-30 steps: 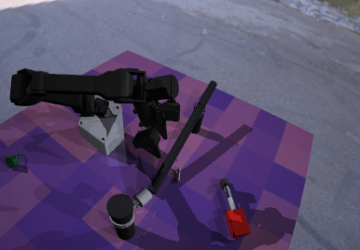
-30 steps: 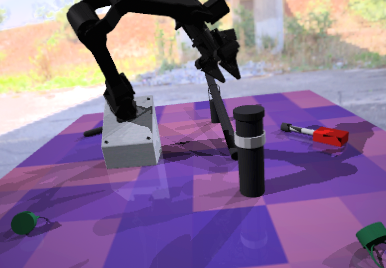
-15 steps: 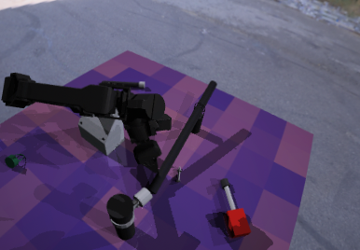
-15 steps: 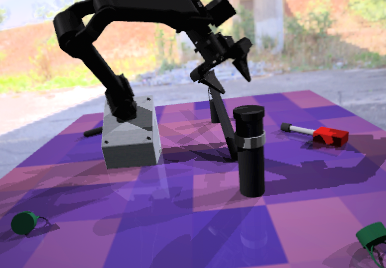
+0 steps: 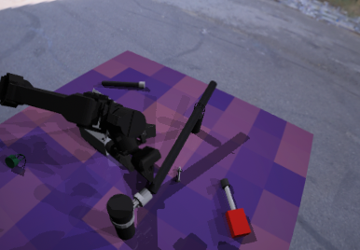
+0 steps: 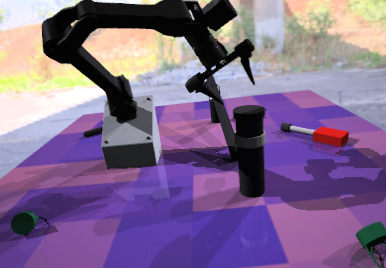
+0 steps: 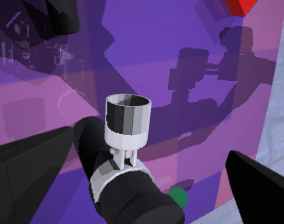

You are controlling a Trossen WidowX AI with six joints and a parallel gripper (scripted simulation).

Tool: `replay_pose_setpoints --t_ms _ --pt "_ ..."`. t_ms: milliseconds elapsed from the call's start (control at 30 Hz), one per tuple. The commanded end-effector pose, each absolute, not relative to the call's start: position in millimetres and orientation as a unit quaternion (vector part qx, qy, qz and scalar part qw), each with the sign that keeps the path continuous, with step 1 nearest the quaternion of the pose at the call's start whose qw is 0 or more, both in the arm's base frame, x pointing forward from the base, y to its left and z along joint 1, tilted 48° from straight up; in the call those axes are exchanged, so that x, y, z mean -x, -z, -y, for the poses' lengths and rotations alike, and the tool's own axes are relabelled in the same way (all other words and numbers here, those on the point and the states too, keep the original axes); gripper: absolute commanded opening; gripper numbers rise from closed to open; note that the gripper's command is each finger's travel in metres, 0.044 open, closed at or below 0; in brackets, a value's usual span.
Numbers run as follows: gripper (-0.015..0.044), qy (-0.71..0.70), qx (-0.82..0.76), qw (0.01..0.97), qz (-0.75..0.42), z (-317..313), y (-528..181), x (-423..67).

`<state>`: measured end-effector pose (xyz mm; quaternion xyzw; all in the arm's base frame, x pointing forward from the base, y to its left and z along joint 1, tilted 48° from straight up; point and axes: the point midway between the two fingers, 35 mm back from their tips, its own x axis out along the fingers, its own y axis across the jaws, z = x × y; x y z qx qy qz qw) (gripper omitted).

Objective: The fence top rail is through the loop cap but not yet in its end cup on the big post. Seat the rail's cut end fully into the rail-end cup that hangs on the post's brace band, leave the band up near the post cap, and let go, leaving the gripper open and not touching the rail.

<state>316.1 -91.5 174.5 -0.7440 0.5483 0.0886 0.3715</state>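
The big black post (image 5: 119, 207) (image 6: 250, 170) (image 7: 135, 202) stands near the mat's front. Its grey brace band (image 5: 123, 223) (image 6: 249, 140) (image 7: 114, 175) sits a little below the post cap. The grey rail-end cup (image 5: 144, 196) (image 7: 127, 121) hangs on the band, and its mouth looks empty in the wrist view. The black rail (image 5: 182, 138) (image 6: 226, 123) runs through the loop cap on the small post. Its near end lies just short of the cup. My gripper (image 5: 148, 171) (image 6: 225, 73) (image 7: 151, 146) is open and empty, hanging over the rail's near end and the cup.
The arm's grey base box (image 6: 131, 139) stands on the purple mat (image 5: 261, 143). A small bolt (image 5: 178, 173) lies beside the rail. A red-handled tool (image 5: 237, 221) (image 6: 327, 135) lies at the right. A black stick (image 5: 122, 84) lies at the back. Green caps (image 5: 11, 161) (image 6: 23, 223) (image 6: 372, 234) lie near the edges.
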Motion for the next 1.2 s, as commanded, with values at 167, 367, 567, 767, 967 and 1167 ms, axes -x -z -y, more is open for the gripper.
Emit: replay_pose_setpoints --t_ms 167,367,567,767,967,1167 --pt "0.0440 -0.107 0.758 0.345 -0.542 97 -178 -315" --pt "0.0440 -0.106 0.759 0.345 -0.542 128 -150 -310" --pt "0.0440 -0.106 0.759 0.345 -0.542 130 -148 -310" --pt "0.0440 -0.107 0.758 0.345 -0.543 135 -144 -314" --pt "0.0440 -0.107 0.758 0.346 -0.543 142 -139 -318" --pt "0.0440 -0.107 0.758 0.346 -0.543 149 -134 -323"
